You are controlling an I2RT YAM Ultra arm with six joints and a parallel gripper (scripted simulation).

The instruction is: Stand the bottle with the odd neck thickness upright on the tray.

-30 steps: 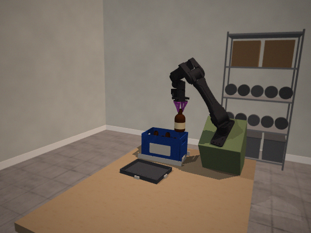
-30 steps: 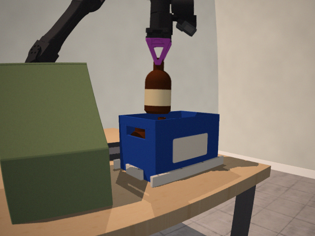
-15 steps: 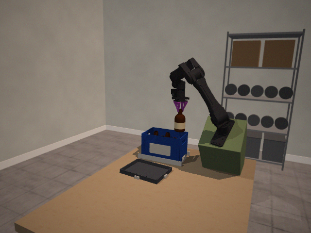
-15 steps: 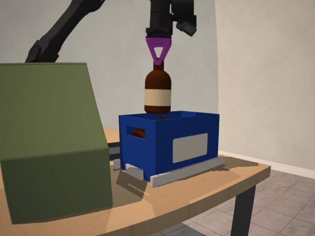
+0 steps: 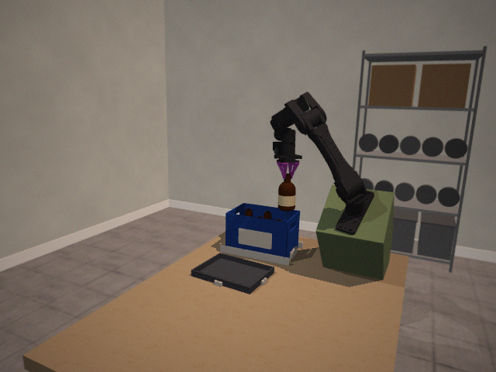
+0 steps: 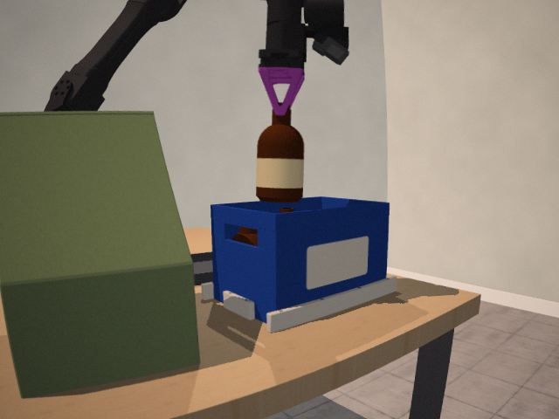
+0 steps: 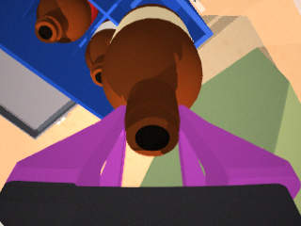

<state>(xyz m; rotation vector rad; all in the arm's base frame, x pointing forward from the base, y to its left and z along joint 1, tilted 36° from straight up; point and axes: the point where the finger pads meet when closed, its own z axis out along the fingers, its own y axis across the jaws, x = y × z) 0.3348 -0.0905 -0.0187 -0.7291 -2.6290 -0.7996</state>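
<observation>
While my fingers (image 5: 287, 177) (image 6: 280, 113) pinch the neck partway shut, the bottle (image 5: 287, 196) (image 6: 279, 157) (image 7: 152, 61) hangs upright beneath them.
Low clearance over the crate (image 5: 280, 240) (image 6: 244, 271) (image 7: 56, 75) below could let a sideways move clip its rim and twist my grip.

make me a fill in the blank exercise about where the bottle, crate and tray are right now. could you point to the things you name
1. The gripper (image 5: 287, 176) (image 6: 280, 112) (image 7: 151, 114) is shut on the bottle's (image 5: 287, 196) (image 6: 279, 148) (image 7: 152, 61) ____.
2. The held bottle hangs upright above the ____ crate (image 5: 256, 235) (image 6: 244, 265) (image 7: 56, 63).
3. The band around the held bottle is coloured ____.
4. No bottle stands on the black ____.

Missing words: neck; blue; cream; tray
</observation>
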